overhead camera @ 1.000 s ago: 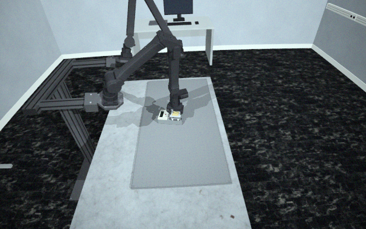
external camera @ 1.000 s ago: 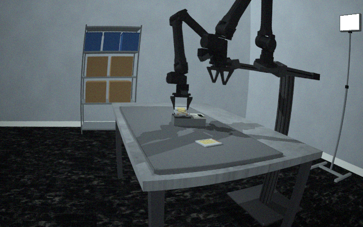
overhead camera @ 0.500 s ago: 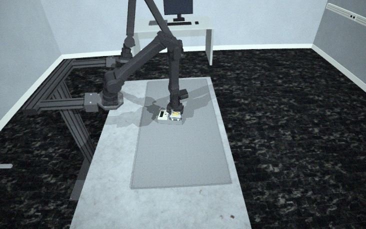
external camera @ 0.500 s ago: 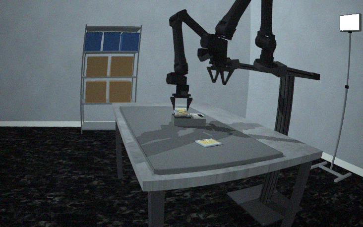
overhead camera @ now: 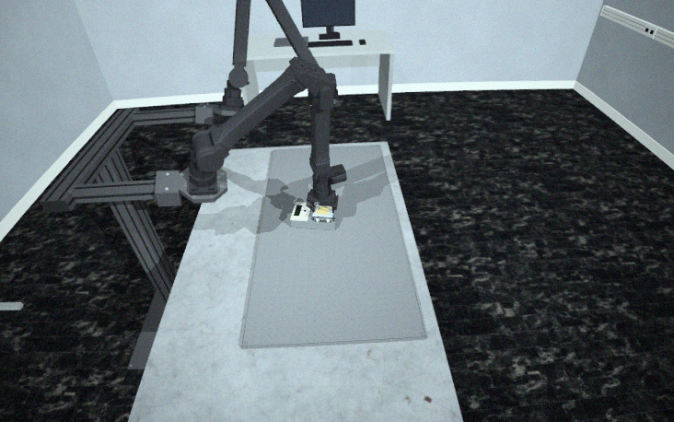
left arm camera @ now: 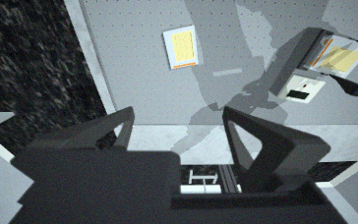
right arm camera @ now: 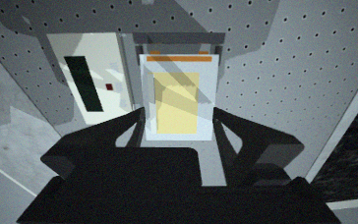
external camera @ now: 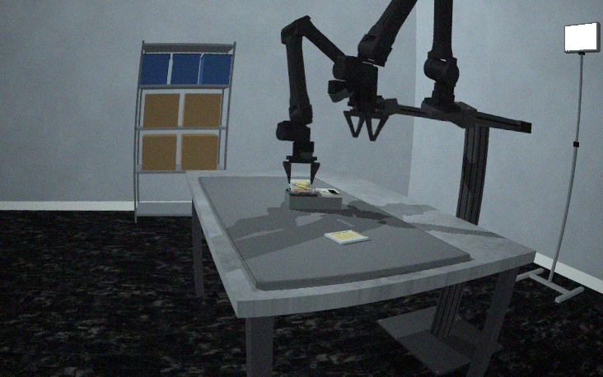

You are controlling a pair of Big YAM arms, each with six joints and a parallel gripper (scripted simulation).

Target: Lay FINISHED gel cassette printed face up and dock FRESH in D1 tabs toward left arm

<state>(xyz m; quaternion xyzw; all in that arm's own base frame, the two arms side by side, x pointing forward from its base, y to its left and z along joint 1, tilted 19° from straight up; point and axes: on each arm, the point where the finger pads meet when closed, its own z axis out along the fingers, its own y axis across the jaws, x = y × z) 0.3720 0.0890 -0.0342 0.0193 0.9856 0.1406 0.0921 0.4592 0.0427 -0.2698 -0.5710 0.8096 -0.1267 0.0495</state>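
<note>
At the table's far end, left half of the dock (overhead camera: 313, 225) (external camera: 315, 203) (left arm camera: 295, 61) (right arm camera: 179, 37): one cassette (overhead camera: 323, 211) (external camera: 301, 185) (left arm camera: 340, 58) (right arm camera: 177, 103), held. Right gripper (overhead camera: 322, 205) (external camera: 301, 181) (left arm camera: 346, 84) (right arm camera: 179, 112), nearer, was closed wide across its sides; long axis ran near-far. Left gripper (external camera: 363, 137) (left arm camera: 178, 109): fully open, bare. Spare cassette (external camera: 347, 236) (left arm camera: 183, 46) lay near, well apart.

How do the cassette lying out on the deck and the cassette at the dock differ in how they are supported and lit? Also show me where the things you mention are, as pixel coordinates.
The deck cassette (external camera: 347, 236) (left arm camera: 182, 46) lies untouched; the dock cassette (overhead camera: 322, 213) (external camera: 301, 185) (left arm camera: 341, 56) (right arm camera: 177, 103) is gripped by the right end effector (overhead camera: 322, 203) (external camera: 301, 181) (right arm camera: 179, 111).
The dock cassette has shadow bands across its face; the deck cassette has none.
Both show a yellow panel and an orange strip.
</note>
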